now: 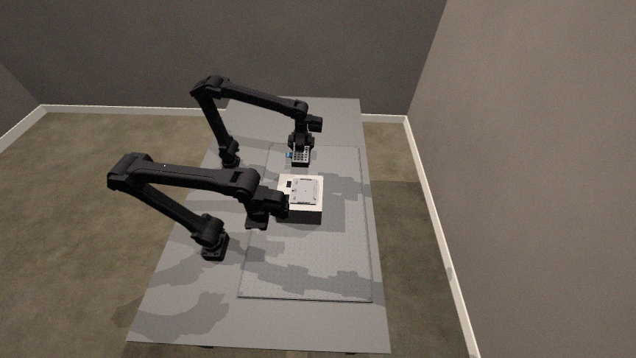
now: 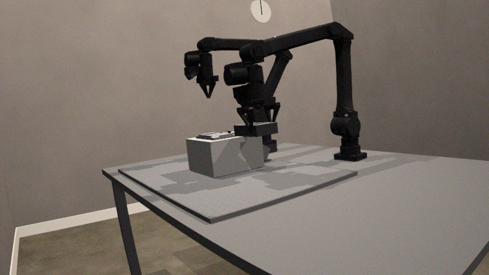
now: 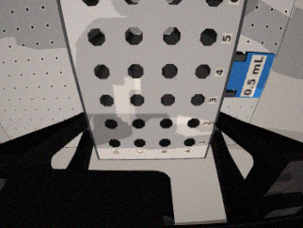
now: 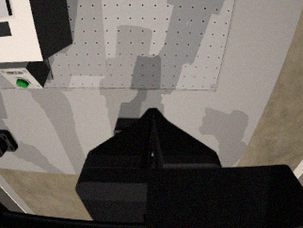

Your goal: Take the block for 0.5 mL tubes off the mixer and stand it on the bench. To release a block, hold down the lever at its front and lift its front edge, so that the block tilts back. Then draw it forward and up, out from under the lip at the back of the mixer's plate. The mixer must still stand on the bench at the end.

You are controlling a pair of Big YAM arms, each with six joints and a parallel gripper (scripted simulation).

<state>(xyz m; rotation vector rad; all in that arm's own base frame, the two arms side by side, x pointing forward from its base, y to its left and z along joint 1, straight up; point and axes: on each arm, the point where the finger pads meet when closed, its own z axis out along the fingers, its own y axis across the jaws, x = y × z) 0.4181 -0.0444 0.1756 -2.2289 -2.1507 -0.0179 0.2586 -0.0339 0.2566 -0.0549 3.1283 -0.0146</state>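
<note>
The 0.5 mL block (image 1: 300,155) (image 2: 263,129) (image 3: 152,86) is a dark-sided block with a light, holed top and a blue 0.5 mL tab (image 1: 288,155) (image 3: 254,75). My left gripper (image 2: 261,128) (image 3: 151,115) is shut on it across its width and holds it in the air, roughly level, beside the mixer. The mixer (image 1: 306,216) (image 2: 201,155) (image 4: 54,33) stands on the bench, its plate (image 1: 304,191) (image 2: 215,135) bare. My right gripper (image 2: 209,97) (image 4: 152,115) is shut and empty, high up; its fingers are hidden in the top view.
A thin perforated mat (image 1: 311,262) (image 2: 225,205) (image 4: 188,77) lies on the table (image 1: 177,307) (image 2: 393,205) under the mixer. The mixer's front panel carries a green knob (image 4: 22,83). The right forearm reaches over the mixer's front side in the top view.
</note>
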